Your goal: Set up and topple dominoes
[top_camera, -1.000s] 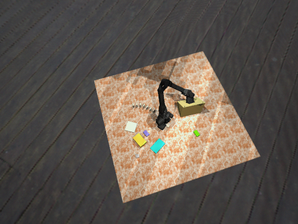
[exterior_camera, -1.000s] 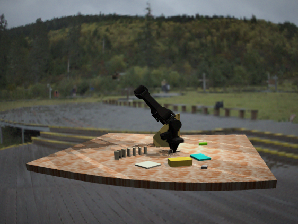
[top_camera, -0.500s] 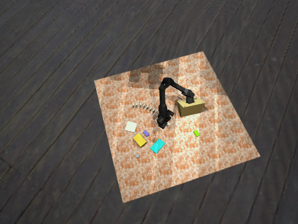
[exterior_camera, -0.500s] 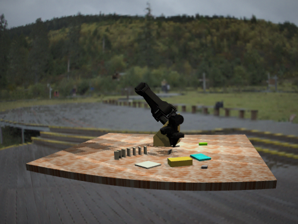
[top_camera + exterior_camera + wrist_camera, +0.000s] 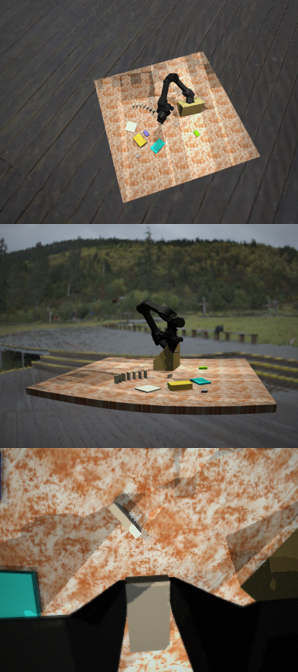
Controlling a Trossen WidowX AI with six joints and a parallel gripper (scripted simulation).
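Observation:
Several grey-beige dominoes (image 5: 140,105) (image 5: 128,376) stand upright in a curved row, left of the arm in the top and exterior views. My gripper (image 5: 161,122) (image 5: 174,351) (image 5: 147,585) is shut on a domino (image 5: 148,620), held between the fingertips with its broad face towards the wrist camera. In the exterior view it hangs well above the table. Another loose domino (image 5: 169,375) (image 5: 121,517) (image 5: 167,119) rests on the table below, low and not upright, ahead of the fingers in the wrist view.
A white tile (image 5: 131,127) (image 5: 148,388), yellow block (image 5: 139,140) (image 5: 180,385), purple block (image 5: 146,133), teal slab (image 5: 157,146) (image 5: 200,381) (image 5: 17,594) and small grey block (image 5: 137,156) (image 5: 204,391) lie in front. A green block (image 5: 196,133) (image 5: 203,368) lies beyond the arm's base (image 5: 191,109).

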